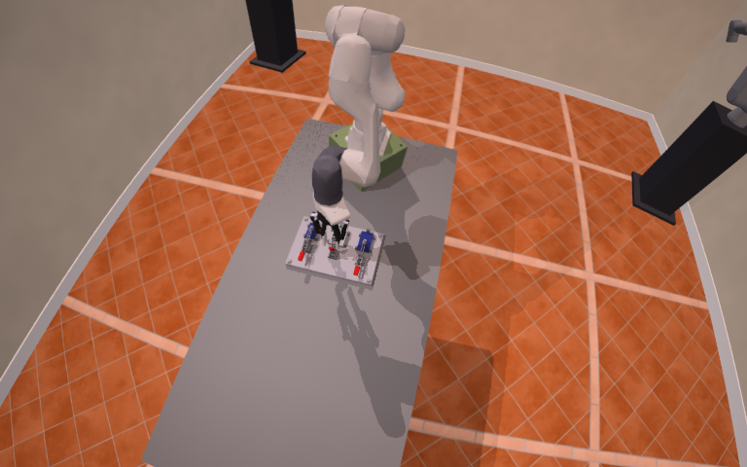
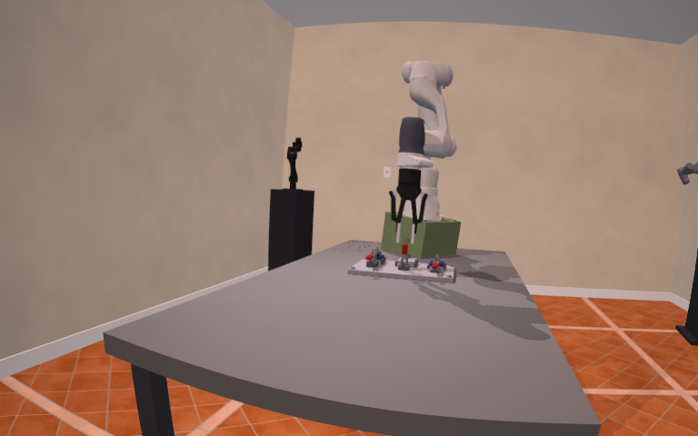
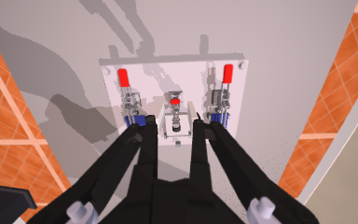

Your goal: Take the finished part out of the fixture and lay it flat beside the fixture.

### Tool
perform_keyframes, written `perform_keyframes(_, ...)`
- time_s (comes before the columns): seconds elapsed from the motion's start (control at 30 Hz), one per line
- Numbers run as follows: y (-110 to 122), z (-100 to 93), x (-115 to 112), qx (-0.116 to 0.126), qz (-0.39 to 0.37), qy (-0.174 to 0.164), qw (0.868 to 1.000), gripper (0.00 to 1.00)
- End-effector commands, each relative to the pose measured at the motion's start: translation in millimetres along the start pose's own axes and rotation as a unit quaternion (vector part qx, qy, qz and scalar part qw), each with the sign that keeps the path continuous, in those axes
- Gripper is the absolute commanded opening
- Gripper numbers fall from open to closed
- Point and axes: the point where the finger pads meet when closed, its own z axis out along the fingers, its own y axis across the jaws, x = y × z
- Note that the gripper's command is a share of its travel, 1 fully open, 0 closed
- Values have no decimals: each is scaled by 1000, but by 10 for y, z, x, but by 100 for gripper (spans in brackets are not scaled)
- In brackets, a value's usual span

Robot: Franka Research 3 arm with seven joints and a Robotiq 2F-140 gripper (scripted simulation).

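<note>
A pale fixture plate (image 1: 339, 250) (image 2: 401, 270) (image 3: 174, 79) lies on the grey table and carries three toggle clamps with red handles. Blue blanks sit clamped in the left station (image 3: 132, 120) (image 1: 309, 232) and the right station (image 3: 218, 118) (image 1: 364, 240). The pale finished part (image 3: 176, 128) sits in the middle station. Its clamp handle (image 3: 175, 101) (image 2: 404, 248) stands upright. My gripper (image 3: 175, 108) (image 2: 406, 233) (image 1: 330, 231) hangs a little above the middle station, pointing down. Its fingers are partly open, one on each side of the part's width, with nothing between them.
The arm's green base block (image 1: 369, 151) (image 2: 421, 235) stands just behind the fixture. Black pedestals stand on the floor at the back left (image 1: 273, 32) and at the right (image 1: 688, 160). The table stretches long in front of the fixture.
</note>
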Motion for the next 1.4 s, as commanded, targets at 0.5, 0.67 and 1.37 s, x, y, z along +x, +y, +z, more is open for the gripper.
perform_keyframes(0.5,-5,-130,-77,3,-7,-10,1000,28)
perform_keyframes(0.67,-5,-130,-77,3,-7,-10,1000,28)
perform_keyframes(1.37,-5,-130,-77,3,-7,-10,1000,28)
